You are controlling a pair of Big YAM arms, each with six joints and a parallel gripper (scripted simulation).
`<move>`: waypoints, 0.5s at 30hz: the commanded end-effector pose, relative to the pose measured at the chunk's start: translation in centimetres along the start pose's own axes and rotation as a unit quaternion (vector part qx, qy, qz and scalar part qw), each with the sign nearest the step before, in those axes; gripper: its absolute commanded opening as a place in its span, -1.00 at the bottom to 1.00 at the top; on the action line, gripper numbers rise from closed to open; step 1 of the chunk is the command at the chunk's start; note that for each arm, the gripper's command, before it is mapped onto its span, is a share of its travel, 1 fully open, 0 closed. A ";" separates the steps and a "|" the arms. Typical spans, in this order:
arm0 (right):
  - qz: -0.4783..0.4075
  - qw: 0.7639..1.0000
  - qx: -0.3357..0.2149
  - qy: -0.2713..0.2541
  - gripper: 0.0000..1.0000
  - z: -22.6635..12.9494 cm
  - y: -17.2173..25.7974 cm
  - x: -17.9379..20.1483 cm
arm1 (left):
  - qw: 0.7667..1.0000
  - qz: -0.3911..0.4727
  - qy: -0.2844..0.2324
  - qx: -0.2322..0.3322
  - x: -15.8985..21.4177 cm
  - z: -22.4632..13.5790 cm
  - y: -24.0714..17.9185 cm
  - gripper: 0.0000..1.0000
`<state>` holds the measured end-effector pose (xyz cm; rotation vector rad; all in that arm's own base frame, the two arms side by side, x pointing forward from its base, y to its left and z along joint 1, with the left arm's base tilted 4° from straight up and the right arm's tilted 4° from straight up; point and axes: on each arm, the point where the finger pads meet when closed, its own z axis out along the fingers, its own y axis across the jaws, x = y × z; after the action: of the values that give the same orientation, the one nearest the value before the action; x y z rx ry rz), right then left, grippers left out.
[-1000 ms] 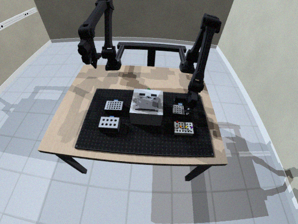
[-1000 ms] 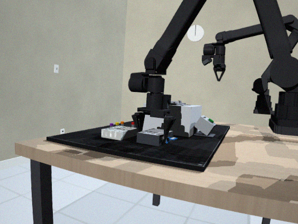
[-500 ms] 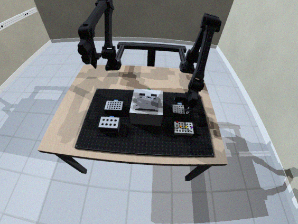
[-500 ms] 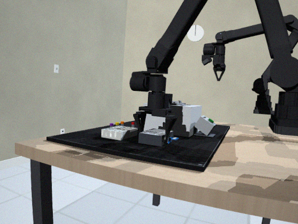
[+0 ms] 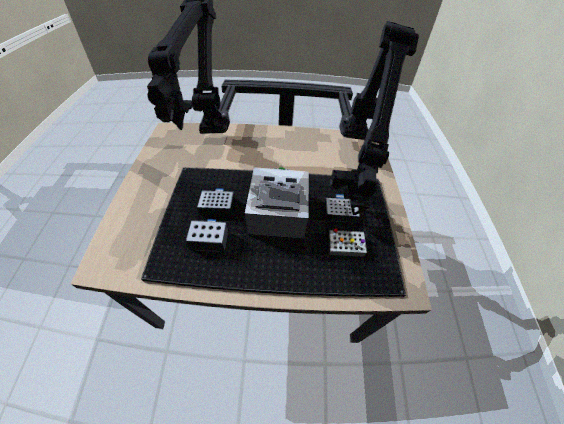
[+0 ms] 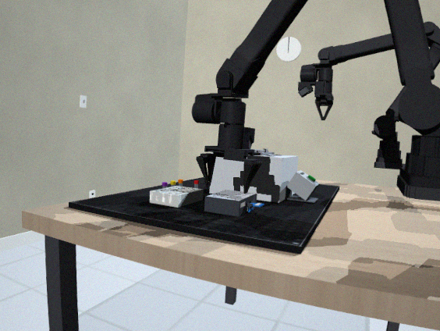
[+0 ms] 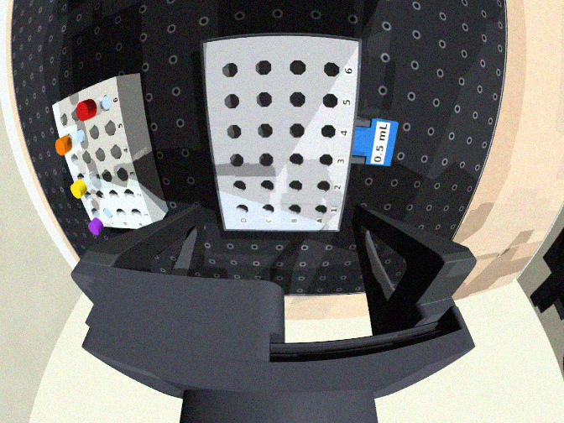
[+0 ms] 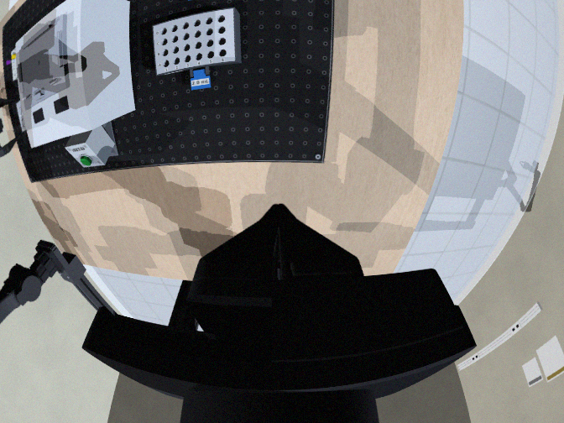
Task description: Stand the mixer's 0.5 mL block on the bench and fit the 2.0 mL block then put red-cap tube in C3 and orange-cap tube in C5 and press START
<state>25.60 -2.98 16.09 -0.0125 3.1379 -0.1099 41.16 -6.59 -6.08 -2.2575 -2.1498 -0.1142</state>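
0.5 block (image 5: 342, 207) (image 6: 230, 203) (image 7: 281, 113) off mixer (image 5: 277, 225) (image 6: 282, 176) (image 8: 97, 27), on bench (image 5: 150, 200) (image 6: 351, 273) (image 8: 254, 182); top view: mixer's 3 o'clock. Left pincer (image 6: 226, 187) (image 7: 278, 211) wide open, right pincer (image 5: 181, 125) (image 6: 323, 118) (image 8: 279, 206) closed, nothing held. 2.0 block (image 5: 215, 199) (image 8: 195, 41) at 9, unfitted. Tubes racked; fitting, loading, START left.

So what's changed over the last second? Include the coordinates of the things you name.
The left gripper (image 5: 348, 197) (image 6: 228, 191) (image 7: 278, 213) has risen above the 0.5 mL block (image 5: 339, 206) (image 6: 230, 203) (image 7: 279, 113), open and empty; I can't tell whether it let go just then. The right gripper (image 5: 181, 127) (image 6: 323, 118) (image 8: 278, 212), mixer (image 5: 276, 225) (image 6: 285, 176) (image 8: 109, 91) and tube rack (image 5: 347, 251) (image 6: 168, 197) (image 7: 148, 159) look unchanged.
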 end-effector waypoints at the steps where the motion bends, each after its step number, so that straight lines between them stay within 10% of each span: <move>1: -0.001 1.000 0.000 -0.021 -1.00 -1.1 0.3 -1.1 | 1.000 -0.004 -0.001 0.001 -0.2 -0.2 0.4 1.00; 15: 0.000 0.999 0.001 -0.038 -1.00 -2.4 0.2 -2.2 | 1.000 -0.003 -0.001 0.004 -0.3 0.9 0.4 1.00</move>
<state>25.60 -2.98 16.09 -0.0125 3.1380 -0.1098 40.64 -6.49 -6.47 -2.2490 -2.1413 -0.0999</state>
